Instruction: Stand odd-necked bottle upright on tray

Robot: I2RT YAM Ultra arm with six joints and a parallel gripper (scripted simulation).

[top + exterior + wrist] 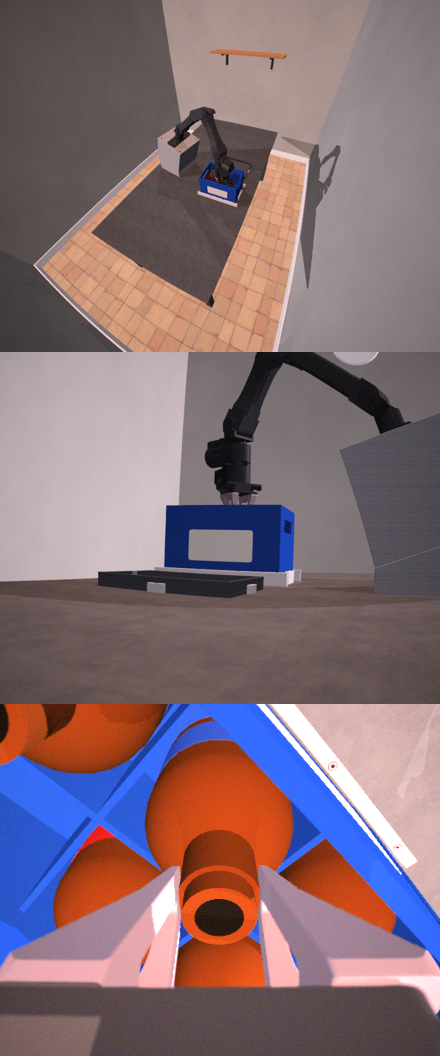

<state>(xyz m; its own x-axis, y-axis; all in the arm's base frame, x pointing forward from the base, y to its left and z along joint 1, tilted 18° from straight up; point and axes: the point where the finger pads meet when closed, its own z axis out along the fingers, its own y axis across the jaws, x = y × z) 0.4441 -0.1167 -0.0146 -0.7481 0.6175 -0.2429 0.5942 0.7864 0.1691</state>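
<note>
The blue crate [235, 193] [220, 517] [310, 799] holds the orange-brown bottles. My gripper [221, 179] [238, 502] [219, 879] points down into it and is shut on the neck of one bottle [220, 789], just below its opening. This bottle stands upright in its compartment beside the crate wall. Other bottles [90, 741] [102, 884] [342, 889] stand around it, and one more bottle [220, 964] shows under its mouth. Their necks are mostly hidden or out of the wrist view, so I cannot compare thicknesses. The dark tray [198, 586] lies beside the crate, with no bottle visible on it.
White strips [275, 579] [350, 786] run along the crate's base. Pale blocks [155, 587] [251, 589] sit against the tray's outer side. The grey pedestal [169, 157] [403, 498] carries the arm. An orange shelf [247, 53] hangs on the back wall.
</note>
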